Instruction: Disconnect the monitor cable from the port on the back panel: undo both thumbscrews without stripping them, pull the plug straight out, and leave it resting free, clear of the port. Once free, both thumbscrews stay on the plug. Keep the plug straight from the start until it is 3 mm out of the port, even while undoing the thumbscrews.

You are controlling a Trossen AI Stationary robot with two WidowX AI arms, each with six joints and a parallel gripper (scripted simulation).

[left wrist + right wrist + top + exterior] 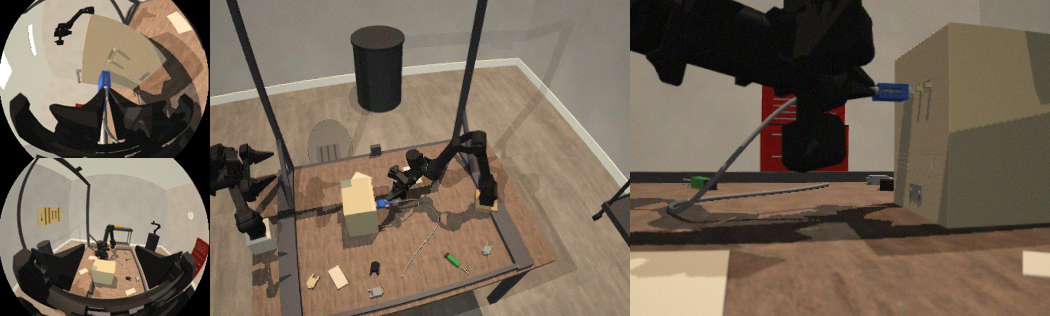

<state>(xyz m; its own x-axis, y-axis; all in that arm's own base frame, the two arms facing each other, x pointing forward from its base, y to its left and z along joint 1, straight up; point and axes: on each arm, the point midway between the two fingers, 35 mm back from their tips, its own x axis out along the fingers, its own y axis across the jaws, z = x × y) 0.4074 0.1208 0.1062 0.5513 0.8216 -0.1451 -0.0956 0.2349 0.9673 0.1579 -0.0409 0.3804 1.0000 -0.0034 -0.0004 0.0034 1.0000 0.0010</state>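
Note:
The blue plug (pixel 381 204) (pixel 891 94) (pixel 103 80) sits level at the upper part of the beige box's back panel (pixel 915 135) (pixel 102 46), with a pale metal edge showing between plug and panel. My left gripper (pixel 389 199) (pixel 874 90) (pixel 106 90) is closed at the plug's rear, its tips pinched on a small silver thumbscrew (pixel 106 87). The other thumbscrew is hidden. The grey cable (pixel 439 220) (pixel 745 142) (pixel 106 123) runs back from the plug and curves down to the table. My right gripper (pixel 273 167) is open and empty, raised in the air well away from the box.
A green screwdriver (pixel 453 259) (pixel 700 182), a black connector (pixel 374 268), grey connectors (pixel 376 292) (pixel 487 248), a tan connector (pixel 312 281) and a pale card (pixel 338 277) lie on the table. Dark frame posts (pixel 471 65) (pixel 257 75) rise beside the table.

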